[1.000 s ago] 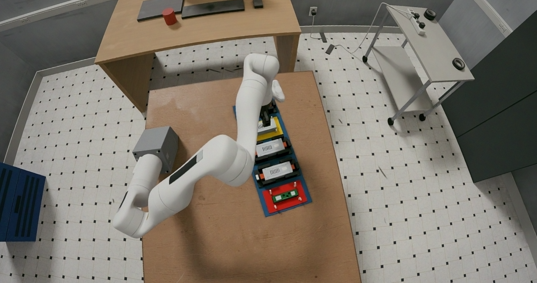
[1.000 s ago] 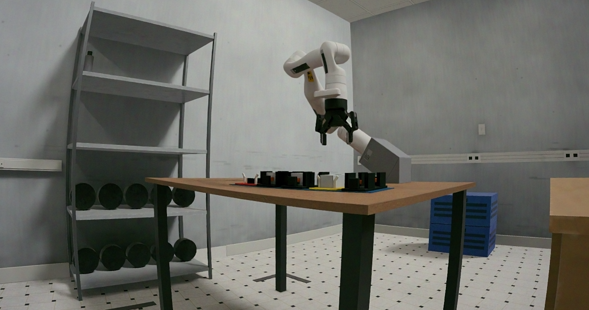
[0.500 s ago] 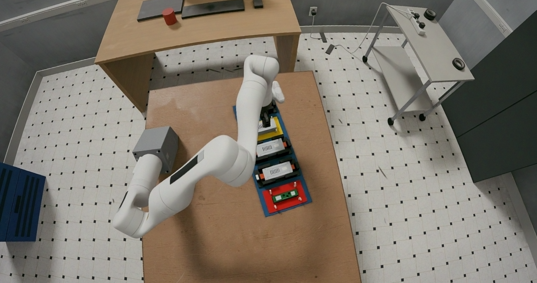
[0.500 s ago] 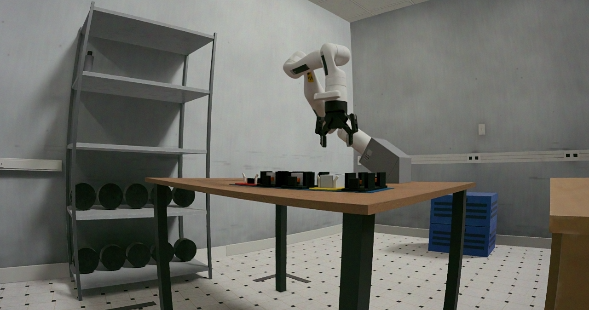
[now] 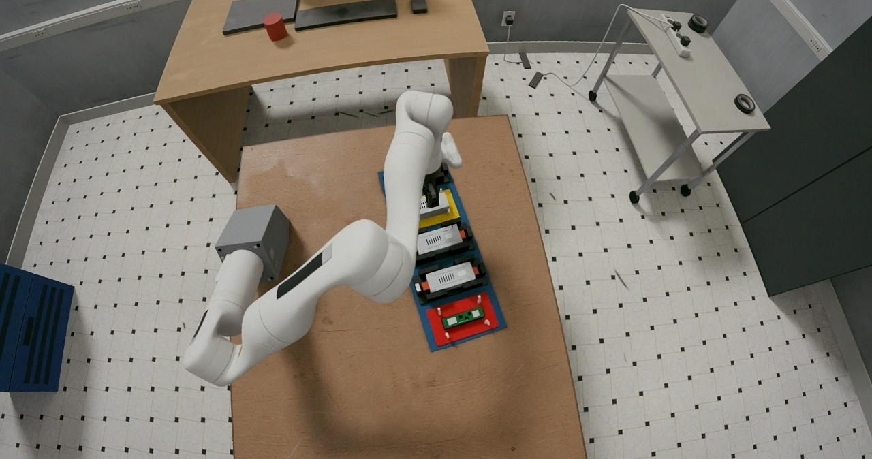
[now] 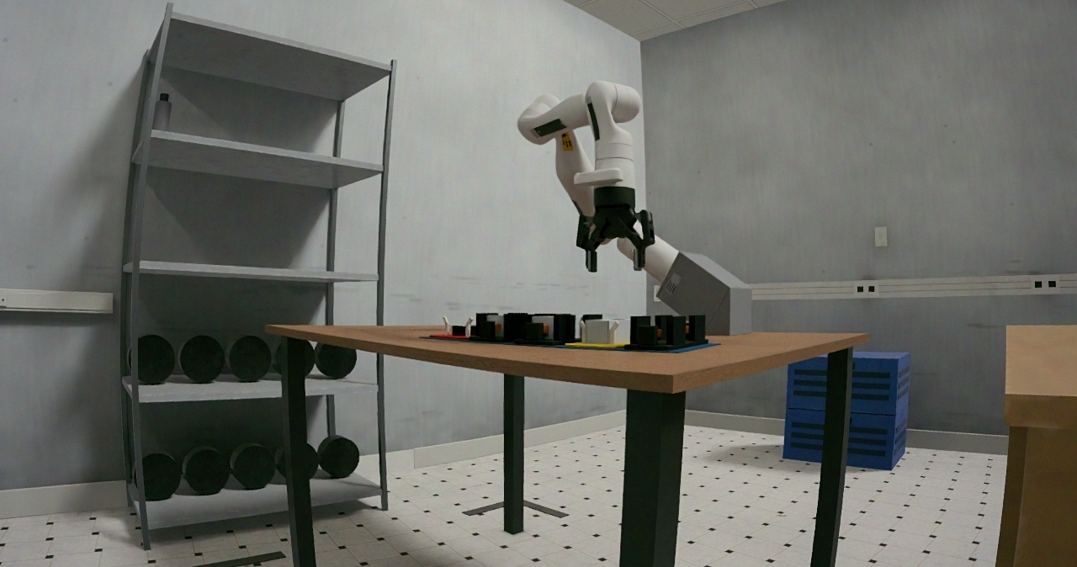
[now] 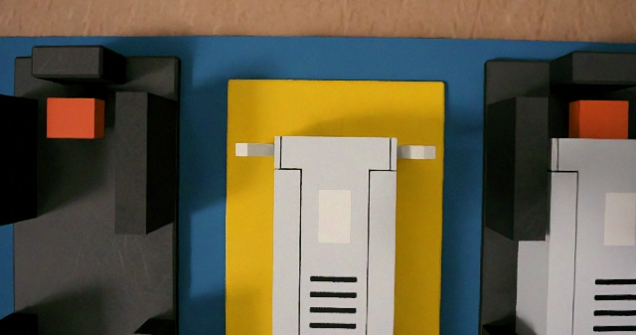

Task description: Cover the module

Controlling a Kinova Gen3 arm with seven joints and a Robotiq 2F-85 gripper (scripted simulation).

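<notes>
My gripper (image 5: 432,199) (image 6: 615,262) is open and empty, high above the yellow plate (image 5: 454,214) (image 6: 587,345) (image 7: 335,106). A light grey cover (image 5: 440,208) (image 6: 598,330) (image 7: 334,176) sits on that plate, between white posts that show at its end in the wrist view. It looks level, and no module shows; whatever lies under the cover is hidden. A second cover (image 5: 440,240) (image 7: 591,161) sits in the black holder beside the plate, and a third cover (image 5: 451,277) sits in the holder beyond. The holder on the plate's other side (image 6: 670,331) (image 7: 89,255) shows no cover in its visible part.
A red plate (image 5: 434,321) with a green module (image 5: 462,318) and white posts lies at the near end of the blue mat (image 5: 496,316) (image 7: 335,57). The black holders' upright walls and orange blocks (image 7: 75,118) stand close on both sides of the yellow plate.
</notes>
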